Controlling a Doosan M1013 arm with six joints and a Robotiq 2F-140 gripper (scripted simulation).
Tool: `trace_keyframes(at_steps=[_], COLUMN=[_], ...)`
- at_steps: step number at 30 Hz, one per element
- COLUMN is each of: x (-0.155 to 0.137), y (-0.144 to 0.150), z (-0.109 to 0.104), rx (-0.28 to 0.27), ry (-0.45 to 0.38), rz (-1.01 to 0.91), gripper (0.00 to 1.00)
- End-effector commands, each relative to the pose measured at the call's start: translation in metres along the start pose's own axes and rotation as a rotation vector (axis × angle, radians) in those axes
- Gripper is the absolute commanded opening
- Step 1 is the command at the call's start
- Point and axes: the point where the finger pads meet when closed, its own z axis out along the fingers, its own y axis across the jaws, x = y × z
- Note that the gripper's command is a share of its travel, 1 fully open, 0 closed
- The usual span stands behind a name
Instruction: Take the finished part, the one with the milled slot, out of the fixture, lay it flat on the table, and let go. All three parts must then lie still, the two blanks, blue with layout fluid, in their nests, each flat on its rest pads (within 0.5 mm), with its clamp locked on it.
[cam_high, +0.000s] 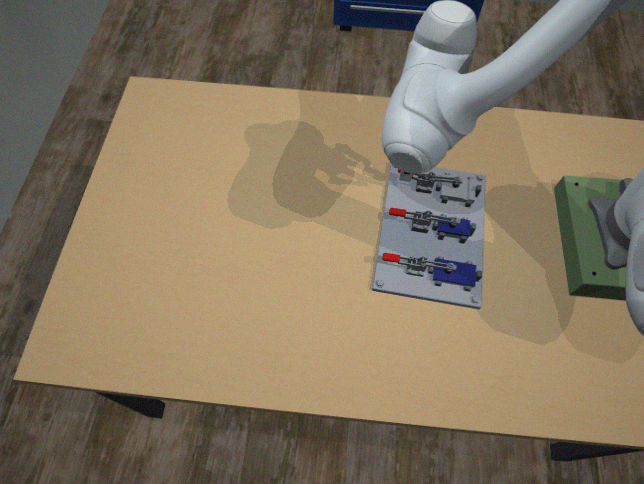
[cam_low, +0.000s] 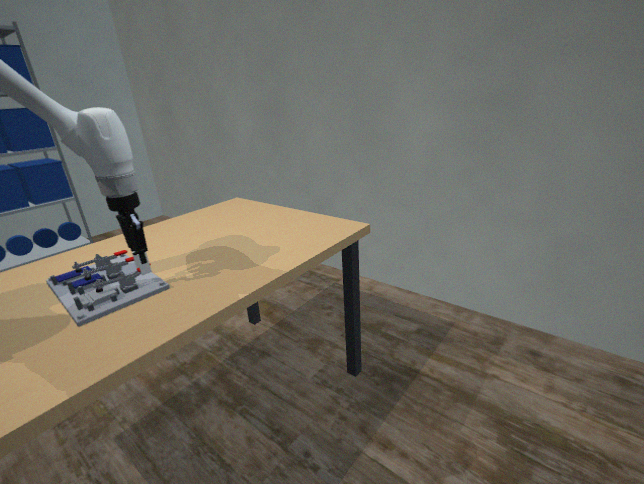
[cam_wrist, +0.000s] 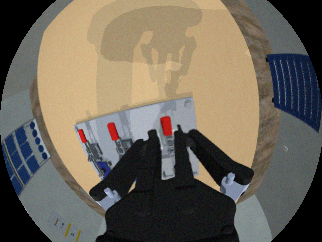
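Observation:
A grey fixture plate (cam_high: 429, 236) lies on the right half of the table and carries three toggle clamps with red handles. The far nest holds the grey finished part (cam_high: 460, 193). The middle blue blank (cam_high: 453, 229) and the near blue blank (cam_high: 455, 271) sit in their nests with the clamp arms down on them. My gripper (cam_wrist: 166, 123) points down at the far clamp's red handle (cam_wrist: 166, 125). Its fingers are almost shut, with one tip on each side of the handle. I cannot tell whether they touch it. In the top view my wrist hides the fingers. The gripper also shows in the exterior view (cam_low: 141, 258).
The green base block (cam_high: 588, 236) of the arm stands right of the fixture. A blue cabinet (cam_high: 385, 10) is beyond the table's far edge. A shelf with blue bins (cam_low: 26, 171) stands behind the table.

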Motion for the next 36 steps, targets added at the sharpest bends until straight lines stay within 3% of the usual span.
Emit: trace_keyframes(at_steps=[1, 36], x=[-0.005, -0.027], y=[-0.001, -0.001], z=[-0.003, -0.017], rx=[0.003, 0.003], ry=[-0.005, -0.005], rz=[0.007, 0.007], gripper=[0.11, 0.11])
